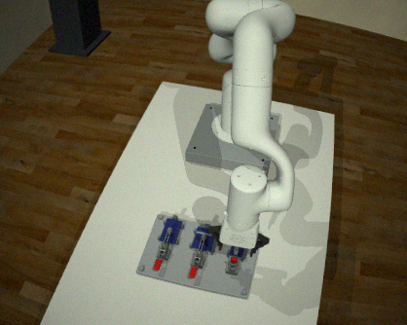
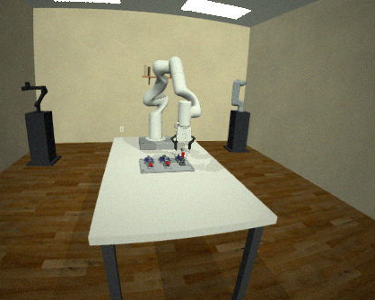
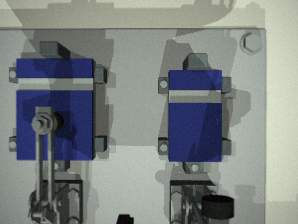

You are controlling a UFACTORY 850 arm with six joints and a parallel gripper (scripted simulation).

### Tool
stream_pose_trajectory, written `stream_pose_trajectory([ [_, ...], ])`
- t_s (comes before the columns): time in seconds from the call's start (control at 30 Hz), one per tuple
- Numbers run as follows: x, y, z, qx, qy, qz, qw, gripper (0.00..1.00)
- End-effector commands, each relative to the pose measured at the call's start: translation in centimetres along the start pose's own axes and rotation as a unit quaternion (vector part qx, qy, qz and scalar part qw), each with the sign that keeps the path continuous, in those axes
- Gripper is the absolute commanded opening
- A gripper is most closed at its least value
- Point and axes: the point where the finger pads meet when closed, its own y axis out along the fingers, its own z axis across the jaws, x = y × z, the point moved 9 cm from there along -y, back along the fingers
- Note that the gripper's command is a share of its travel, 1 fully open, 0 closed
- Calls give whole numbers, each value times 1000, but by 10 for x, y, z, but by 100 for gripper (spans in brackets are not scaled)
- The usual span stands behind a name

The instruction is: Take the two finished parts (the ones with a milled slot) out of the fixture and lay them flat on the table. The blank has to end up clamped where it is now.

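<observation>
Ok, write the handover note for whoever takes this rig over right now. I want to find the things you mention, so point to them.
Gripper [image 1: 241, 247] [image 2: 183, 145]: open, nothing held, above the fixture plate [image 1: 216, 283] [image 2: 167, 170] [image 3: 135, 175].
Right slotted part [image 3: 195, 132]: unclamped, seated in its nest.
Middle slotted part [image 3: 30, 142]: seated, clamp arm down on it.
Blank [image 1: 173, 225]: clamped at the other end.
Done: one clamp released.
Left: release the middle clamp, lay both slotted parts flat; keep the blank clamped.

open lane between two blue blocks [image 3: 55, 135] [image 3: 195, 132]

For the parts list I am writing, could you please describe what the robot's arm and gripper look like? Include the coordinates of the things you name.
The arm [image 1: 252, 97] [image 2: 179, 81] is smooth and white, with rounded tubular links and thin seam lines. The gripper [image 1: 240, 247] [image 2: 183, 145] has a boxy white body with faint markings and black, angular fingers. No cables can be made out.
</observation>
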Motion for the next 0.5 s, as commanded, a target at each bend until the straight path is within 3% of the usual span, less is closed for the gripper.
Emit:
stream_pose_trajectory([
  [0.0, -10, -1, 0, 0, 0, -1, 1000, 100],
  [0.47, -47, -1, 0, 0, 0, -1, 1000, 100],
])
